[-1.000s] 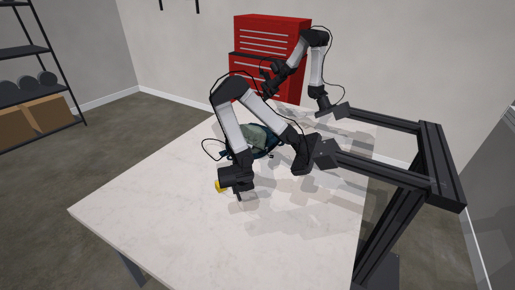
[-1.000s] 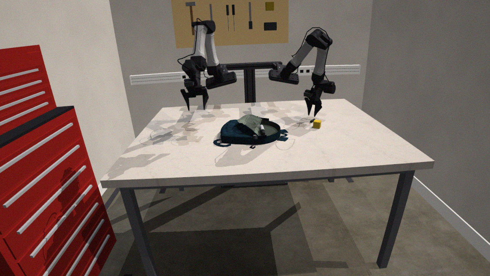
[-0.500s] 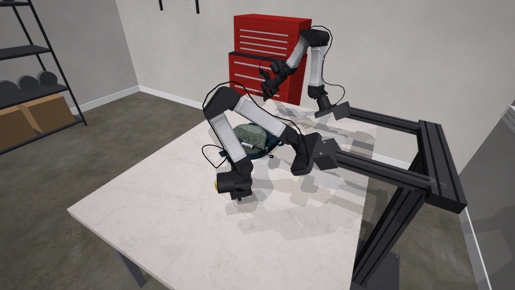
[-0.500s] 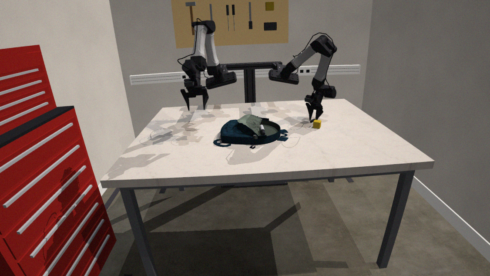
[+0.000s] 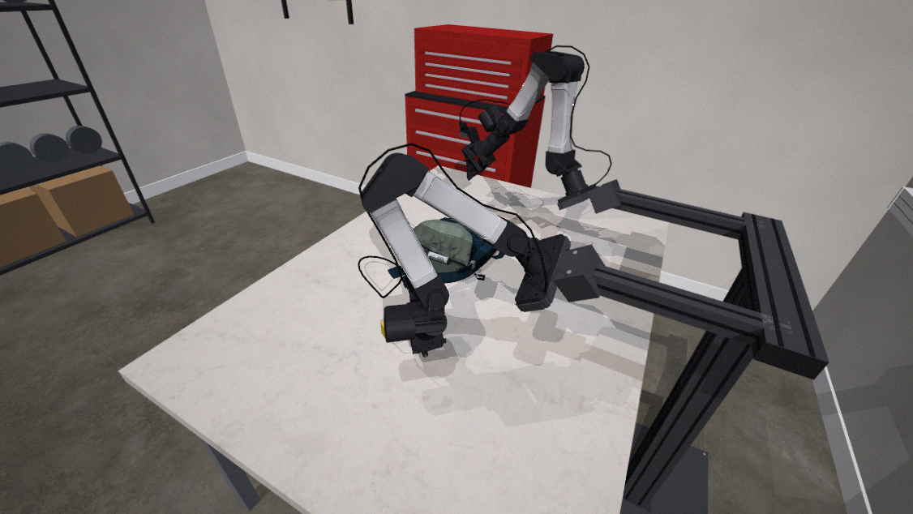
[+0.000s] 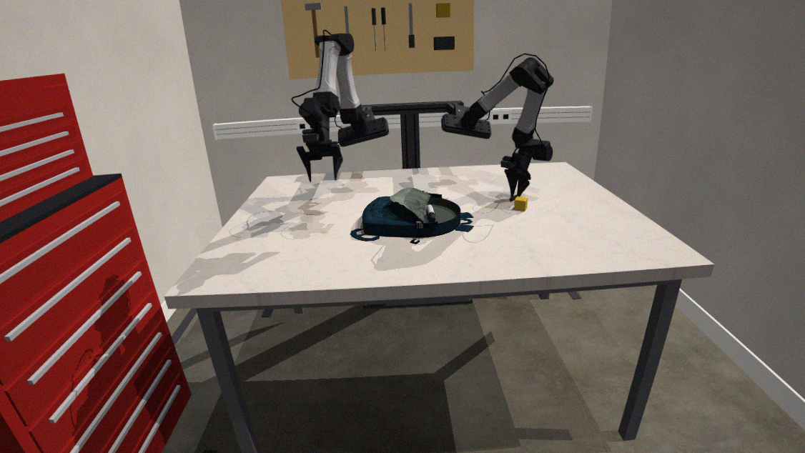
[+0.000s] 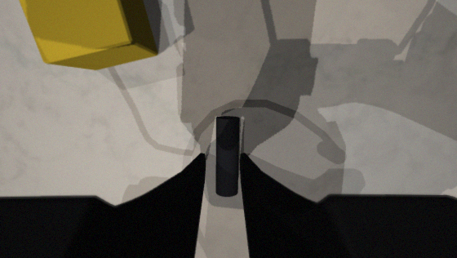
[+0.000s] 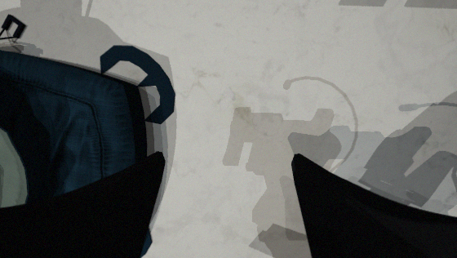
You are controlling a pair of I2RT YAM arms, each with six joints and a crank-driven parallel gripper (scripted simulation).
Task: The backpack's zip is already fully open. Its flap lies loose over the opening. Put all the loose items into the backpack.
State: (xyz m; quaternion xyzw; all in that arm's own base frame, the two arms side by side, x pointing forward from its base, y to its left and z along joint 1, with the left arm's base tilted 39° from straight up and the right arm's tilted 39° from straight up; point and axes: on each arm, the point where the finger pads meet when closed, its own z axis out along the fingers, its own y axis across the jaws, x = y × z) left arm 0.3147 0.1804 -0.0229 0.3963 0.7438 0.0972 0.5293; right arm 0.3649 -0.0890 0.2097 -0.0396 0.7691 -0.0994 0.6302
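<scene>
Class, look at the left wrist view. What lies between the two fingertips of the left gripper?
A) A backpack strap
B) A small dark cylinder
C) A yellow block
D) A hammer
B: the small dark cylinder shows between the fingertips of the left gripper, while the yellow block sits off to one side.

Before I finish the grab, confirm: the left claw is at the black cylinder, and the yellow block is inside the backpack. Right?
Not quite: the yellow block is outside the backpack, on the table, as the exterior view shows. The left claw is at the black cylinder.
</scene>
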